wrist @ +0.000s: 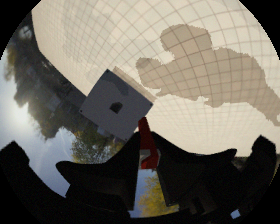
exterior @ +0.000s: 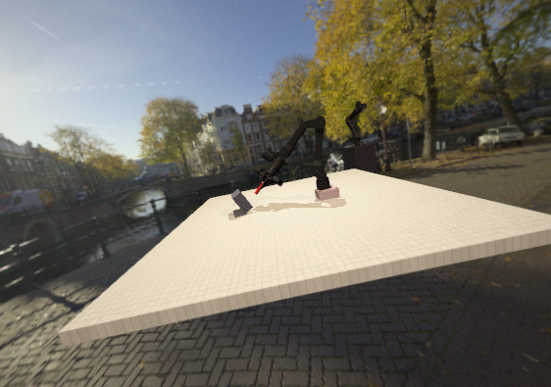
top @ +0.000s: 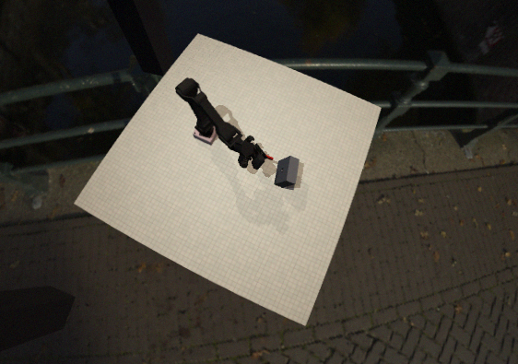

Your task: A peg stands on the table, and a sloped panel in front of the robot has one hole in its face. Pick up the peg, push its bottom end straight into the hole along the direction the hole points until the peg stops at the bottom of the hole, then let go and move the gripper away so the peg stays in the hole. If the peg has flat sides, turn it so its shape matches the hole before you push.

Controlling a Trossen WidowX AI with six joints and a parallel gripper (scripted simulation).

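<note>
The red peg (top: 269,158) (exterior: 259,188) (wrist: 146,134) is held tilted, its free end pointing down and forward. My gripper (exterior: 264,181) (wrist: 144,134) is shut on the peg, above the table and on the robot's side of the panel. The grey sloped panel (top: 289,171) (exterior: 241,201) (wrist: 128,97) stands on the table just beyond the peg. Its dark hole (wrist: 116,107) shows in the middle of the face in the wrist view, up and left of the peg's tip. The peg is outside the hole, and a gap shows between peg and panel in the exterior view.
The pale gridded table (top: 194,215) (exterior: 314,248) carries the arm's pink base (top: 204,135) (exterior: 326,193) behind the gripper. Shadows of the arm fall across the table near the panel.
</note>
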